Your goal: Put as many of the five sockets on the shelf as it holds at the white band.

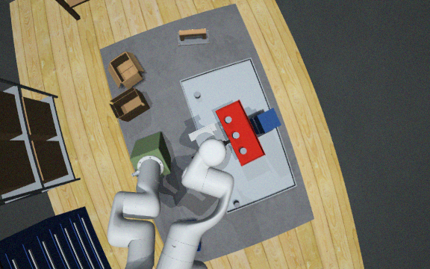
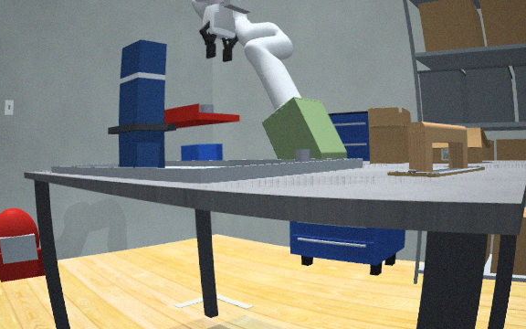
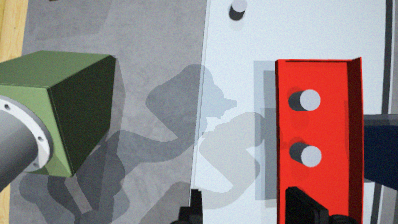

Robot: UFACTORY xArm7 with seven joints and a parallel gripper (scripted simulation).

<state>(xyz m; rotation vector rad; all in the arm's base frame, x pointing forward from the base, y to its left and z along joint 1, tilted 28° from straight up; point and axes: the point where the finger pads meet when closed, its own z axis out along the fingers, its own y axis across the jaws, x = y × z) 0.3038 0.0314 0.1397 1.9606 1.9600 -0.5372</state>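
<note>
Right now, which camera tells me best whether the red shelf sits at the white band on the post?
The exterior view. It shows the post side-on, with the red shelf well below the white band. The top view looks straight down on the shelf, three sockets on it, band hidden. The wrist view shows part of the shelf and two sockets, no height.

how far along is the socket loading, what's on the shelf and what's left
Done: three sockets sit on the red shelf, inside its rim, but the shelf is well below the white band. In hand: nothing; the gripper hangs partly open above the shelf. Left: two sockets on the tray, one far, one near, and the shelf's height.
</note>
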